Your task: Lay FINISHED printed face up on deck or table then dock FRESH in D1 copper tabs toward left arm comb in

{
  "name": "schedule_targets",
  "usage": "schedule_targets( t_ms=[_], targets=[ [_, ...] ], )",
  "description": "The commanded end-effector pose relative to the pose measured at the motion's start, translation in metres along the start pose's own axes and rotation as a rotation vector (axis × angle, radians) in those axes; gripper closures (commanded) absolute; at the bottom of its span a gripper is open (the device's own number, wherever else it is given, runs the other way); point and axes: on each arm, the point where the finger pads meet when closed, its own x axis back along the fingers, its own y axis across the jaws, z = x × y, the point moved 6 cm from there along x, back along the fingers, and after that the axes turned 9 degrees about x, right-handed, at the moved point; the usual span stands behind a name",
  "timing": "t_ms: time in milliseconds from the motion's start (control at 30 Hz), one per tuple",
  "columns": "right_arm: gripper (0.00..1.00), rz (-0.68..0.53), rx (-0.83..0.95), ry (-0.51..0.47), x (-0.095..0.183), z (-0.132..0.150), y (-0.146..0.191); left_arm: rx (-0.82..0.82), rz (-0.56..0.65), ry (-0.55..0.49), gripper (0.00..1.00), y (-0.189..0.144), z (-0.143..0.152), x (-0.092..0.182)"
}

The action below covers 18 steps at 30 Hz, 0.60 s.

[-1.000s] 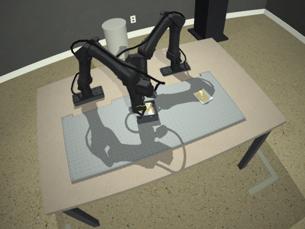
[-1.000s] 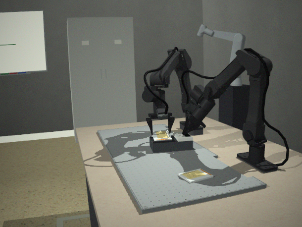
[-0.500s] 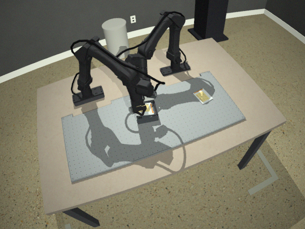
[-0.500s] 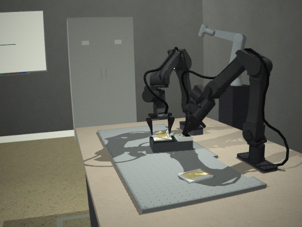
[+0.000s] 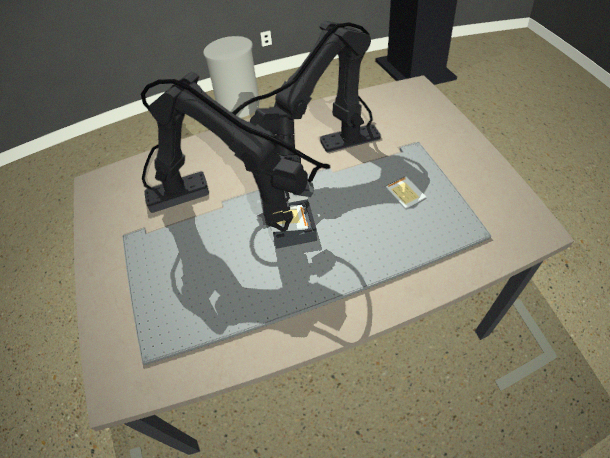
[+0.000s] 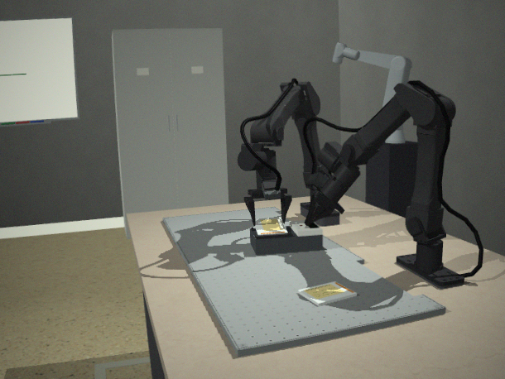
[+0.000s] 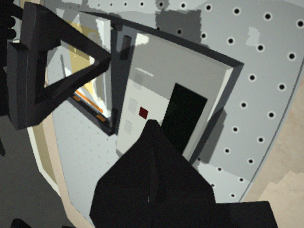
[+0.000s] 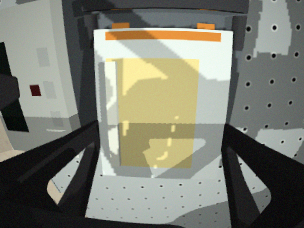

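FRESH [image 5: 300, 216] [image 6: 271, 227] [image 8: 160, 100] is held over the bay of the dock D1 [image 5: 297, 242] [image 6: 286, 246], printed face up. Its copper tabs [image 8: 120, 26] are at the slotted end. Its opposite edge looks raised; whether the tabs are in the slots is unclear. A white comb [image 8: 110, 100] stands along one side. My right gripper [image 6: 269, 225] [image 8: 160, 130] is shut on FRESH by its two sides. My left gripper [image 6: 308, 225] [image 7: 151, 125] is shut and empty, its tip at the dock's grey panel housing. FINISHED [image 5: 406, 193] [image 6: 327, 293] lies face up on the deck.
The grey perforated deck [image 5: 400, 240] [image 6: 232, 306] lies on the table [image 5: 425, 295]. FINISHED is well away from the dock. Both arms lean in close together over D1. The panel housing [image 7: 200, 70] [image 8: 35, 55] sits beside the bay.
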Motion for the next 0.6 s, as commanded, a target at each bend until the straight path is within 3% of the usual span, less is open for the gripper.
schedule_targets(
  t_ms=[0,567],
  targets=[
    [1.0,0.023,0.015,-0.04,0.0104,-0.0083,0.0008,-0.093,0.19,0.131,1.0,-0.0409,0.0376,-0.0132],
    [1.0,0.023,0.015,-0.04,0.0101,-0.0106,0.0005,-0.093,0.19,0.131,1.0,-0.0409,0.0376,-0.0132]
  ],
)
